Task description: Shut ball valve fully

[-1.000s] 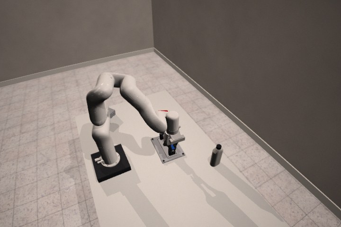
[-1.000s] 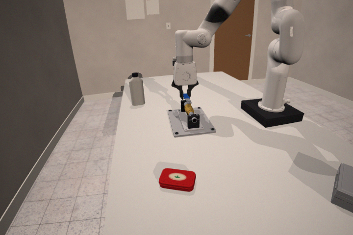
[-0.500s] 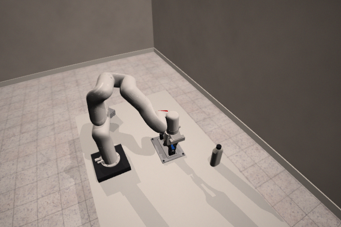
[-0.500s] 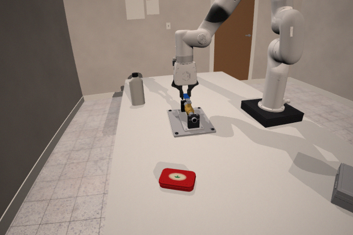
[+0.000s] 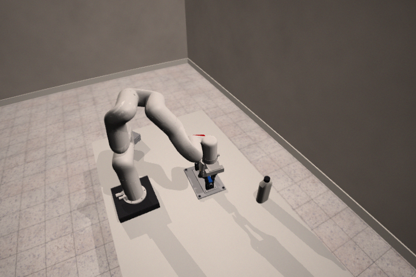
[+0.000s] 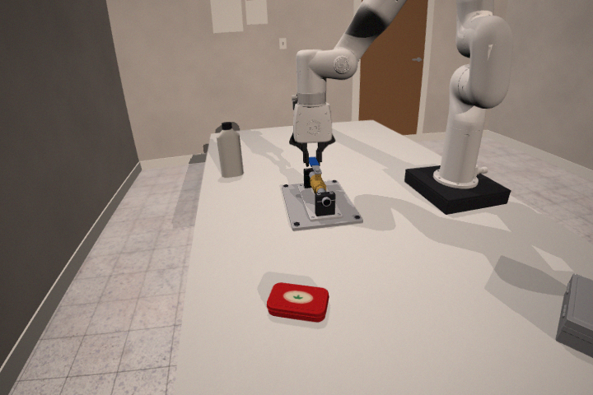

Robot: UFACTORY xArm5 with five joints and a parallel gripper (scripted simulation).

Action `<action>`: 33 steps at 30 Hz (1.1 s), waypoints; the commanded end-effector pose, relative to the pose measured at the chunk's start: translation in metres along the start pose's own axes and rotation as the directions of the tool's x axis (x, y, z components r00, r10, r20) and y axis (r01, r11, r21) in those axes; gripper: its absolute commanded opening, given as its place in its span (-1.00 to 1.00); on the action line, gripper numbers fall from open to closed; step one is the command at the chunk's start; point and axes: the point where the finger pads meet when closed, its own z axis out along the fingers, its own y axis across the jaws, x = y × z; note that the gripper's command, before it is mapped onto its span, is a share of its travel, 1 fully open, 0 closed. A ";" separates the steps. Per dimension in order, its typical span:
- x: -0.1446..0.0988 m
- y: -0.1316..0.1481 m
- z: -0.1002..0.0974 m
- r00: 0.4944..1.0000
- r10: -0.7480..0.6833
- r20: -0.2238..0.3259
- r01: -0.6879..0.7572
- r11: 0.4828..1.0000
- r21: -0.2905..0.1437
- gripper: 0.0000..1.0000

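The ball valve (image 6: 319, 192) is a brass body between two black blocks, bolted on a grey metal plate (image 6: 319, 207) in the middle of the table. Its blue handle (image 6: 313, 161) sits on top at the far end. My gripper (image 6: 312, 160) points straight down over the valve and is shut on the blue handle. In the top view the gripper (image 5: 210, 180) stands on the plate (image 5: 204, 183), and the blue handle (image 5: 209, 179) shows between the fingers.
A grey bottle with a black cap (image 6: 230, 150) stands beyond the valve to the left. A red tin (image 6: 297, 301) lies near the front. A grey box (image 6: 589, 318) sits at the right edge. My arm's black base (image 6: 456, 189) stands to the right.
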 end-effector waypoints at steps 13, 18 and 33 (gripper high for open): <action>0.000 0.009 0.000 0.996 0.091 0.000 -0.091 0.996 -0.003 -1.00; 0.000 0.013 0.000 0.991 0.136 0.000 -0.136 0.991 -0.003 -1.00; -0.002 0.020 0.000 0.977 0.213 0.000 -0.213 0.977 -0.003 -1.00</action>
